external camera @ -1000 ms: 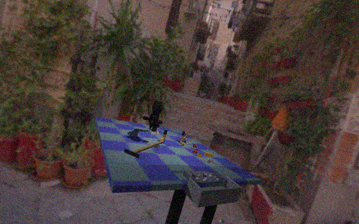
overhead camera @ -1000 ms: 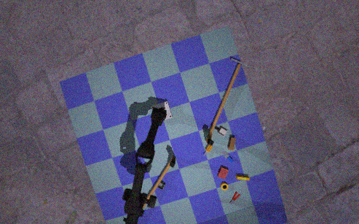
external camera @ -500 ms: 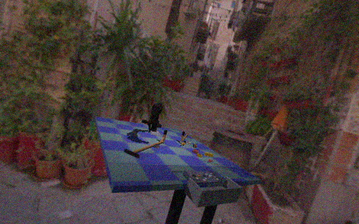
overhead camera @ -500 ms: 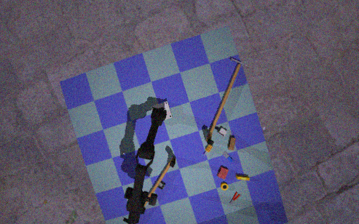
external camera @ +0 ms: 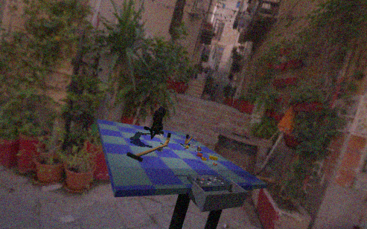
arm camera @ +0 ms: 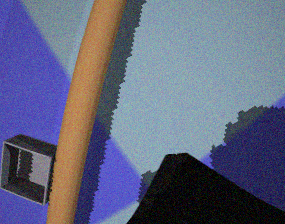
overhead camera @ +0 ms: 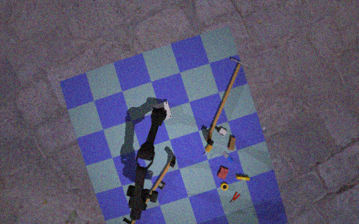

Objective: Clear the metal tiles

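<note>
A long tan-handled tool (overhead camera: 159, 181) (external camera: 151, 150) (arm camera: 84, 100) lies across the table, with a black crossbar (external camera: 134, 156) at one end and a black upright piece (overhead camera: 172, 160) (external camera: 169, 136) at the other. My gripper (overhead camera: 136, 214) (external camera: 152, 136) (arm camera: 175, 163) is shut and empty, close beside this handle and above the table. The grey catch box (external camera: 219, 201) hangs at the table's end, with several small pieces inside. I cannot make out the steel plate or any tiles on it.
Another long tan-handled tool (overhead camera: 224, 100) with a thin crossbar lies right of the arm. Near it are a brown block (overhead camera: 231, 142), a red block (overhead camera: 223, 172), a yellow block (overhead camera: 242, 177), a yellow ring (overhead camera: 221, 186) and red pliers (overhead camera: 237, 196). A small hollow grey holder (arm camera: 23, 141) (overhead camera: 161, 185) stands beside the nearer handle.
</note>
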You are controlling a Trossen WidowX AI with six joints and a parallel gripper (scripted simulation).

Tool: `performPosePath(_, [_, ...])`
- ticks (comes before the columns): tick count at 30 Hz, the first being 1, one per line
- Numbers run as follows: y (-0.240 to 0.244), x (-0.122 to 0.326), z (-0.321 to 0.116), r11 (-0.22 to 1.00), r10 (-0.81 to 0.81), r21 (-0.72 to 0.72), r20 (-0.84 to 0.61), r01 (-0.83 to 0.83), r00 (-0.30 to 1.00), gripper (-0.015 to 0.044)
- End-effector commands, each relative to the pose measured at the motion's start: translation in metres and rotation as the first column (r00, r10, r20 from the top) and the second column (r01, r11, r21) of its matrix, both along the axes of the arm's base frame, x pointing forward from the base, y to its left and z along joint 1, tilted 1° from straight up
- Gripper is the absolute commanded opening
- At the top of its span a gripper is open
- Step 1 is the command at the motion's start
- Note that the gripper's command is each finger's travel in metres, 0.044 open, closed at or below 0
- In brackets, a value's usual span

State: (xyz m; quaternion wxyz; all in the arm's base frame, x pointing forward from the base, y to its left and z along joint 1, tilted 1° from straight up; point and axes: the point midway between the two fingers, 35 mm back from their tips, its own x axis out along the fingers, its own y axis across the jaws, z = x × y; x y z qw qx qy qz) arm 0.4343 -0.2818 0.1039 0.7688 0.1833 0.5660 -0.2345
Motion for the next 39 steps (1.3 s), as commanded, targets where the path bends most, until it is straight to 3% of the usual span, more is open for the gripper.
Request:
performPosePath(1, [0.001,0.001,-0.015,1.000,0.009,0.010,-0.012,-0.009,1.000,0.0000])
performPosePath(25, [0.003,-0.001,-0.078,0.999,0.033,0.029,-0.045,-0.032,0.998,0.0000])
performPosePath(39, [0.007,0.006,-0.081,0.999,0.034,0.029,-0.045,-0.033,0.998,0.0000])
